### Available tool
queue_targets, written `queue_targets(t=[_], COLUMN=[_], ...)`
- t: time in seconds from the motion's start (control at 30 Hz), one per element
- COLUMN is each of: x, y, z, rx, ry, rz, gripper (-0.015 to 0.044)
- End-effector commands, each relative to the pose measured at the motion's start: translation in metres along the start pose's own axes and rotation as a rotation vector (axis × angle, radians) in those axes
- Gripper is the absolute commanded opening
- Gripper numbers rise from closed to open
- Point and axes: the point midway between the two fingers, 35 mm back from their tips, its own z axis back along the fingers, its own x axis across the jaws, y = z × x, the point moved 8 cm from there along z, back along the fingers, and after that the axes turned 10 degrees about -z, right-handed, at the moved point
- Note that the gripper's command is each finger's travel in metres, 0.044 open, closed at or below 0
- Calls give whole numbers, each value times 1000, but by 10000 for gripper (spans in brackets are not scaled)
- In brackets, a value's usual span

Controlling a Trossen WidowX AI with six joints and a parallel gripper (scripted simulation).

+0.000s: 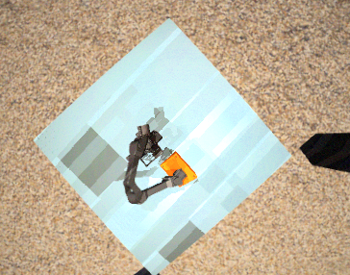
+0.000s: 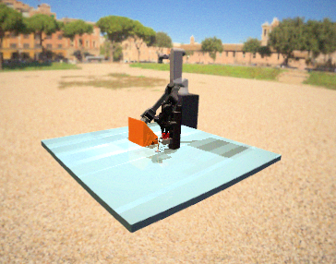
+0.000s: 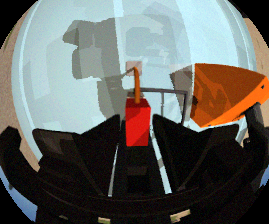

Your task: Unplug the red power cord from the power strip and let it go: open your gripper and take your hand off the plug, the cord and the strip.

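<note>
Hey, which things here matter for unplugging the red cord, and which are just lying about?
For the job: red plug; the open pincer around it. The power strip itself I cannot make out.
Lying about: orange wedge; dark box behind the arm.

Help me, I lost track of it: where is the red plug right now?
In the wrist view, the red plug sits centre frame between the dark gripper fingers, left of the orange wedge-shaped block.

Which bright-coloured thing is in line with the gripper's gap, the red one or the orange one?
The red plug, centred between the fingers; the orange block sits off right.
</note>
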Motion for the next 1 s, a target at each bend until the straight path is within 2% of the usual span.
queue_targets(t=[0.0, 0.17, 0.27, 0.57, 0.6, 0.97], x=[-1, -1, 0, 0, 0, 4], y=[0, 0, 1, 1, 0, -14], z=[-6, -10, -7, -7, -7, -7], rx=[5, 5, 0, 0, 0, -2], ry=[2, 2, 1, 1, 1, 0], rz=[-7, -7, 2, 2, 2, 0], gripper=[160, 160, 81, 21, 0, 0])
